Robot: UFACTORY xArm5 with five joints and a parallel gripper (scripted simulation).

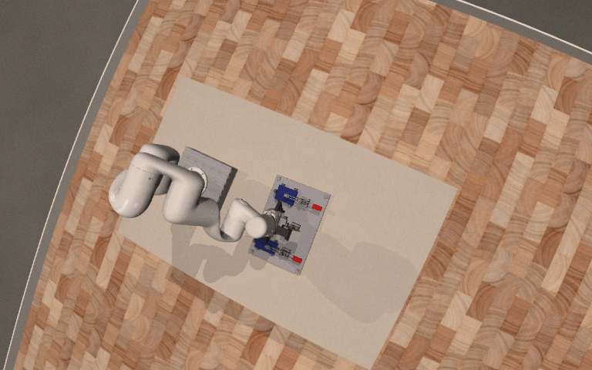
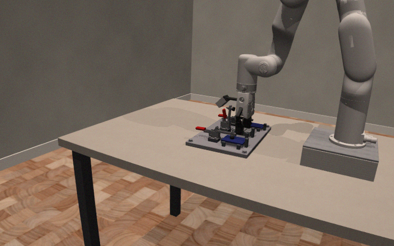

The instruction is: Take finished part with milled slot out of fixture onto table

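Observation:
The grey fixture plate (image 1: 290,222) (image 2: 228,138) lies on the table in front of the arm's base. Two blue blanks sit in the outer nests, one (image 1: 284,192) (image 2: 257,125) on one side and one (image 1: 262,244) (image 2: 233,139) on the other. Their clamps' red handles (image 1: 317,207) (image 1: 296,259) lie flat, pointing away from the arm. In the side view a third red handle (image 2: 224,111) stands upright at the middle nest. My gripper (image 1: 284,227) (image 2: 242,123) points straight down into the middle nest with its fingers open. The slotted part is hidden under the gripper.
The arm's grey base block (image 1: 210,176) (image 2: 339,155) stands beside the fixture. A small dark camera bracket (image 2: 223,100) sticks out from the wrist above the clamps. The table edge (image 2: 162,170) runs in front of the fixture.

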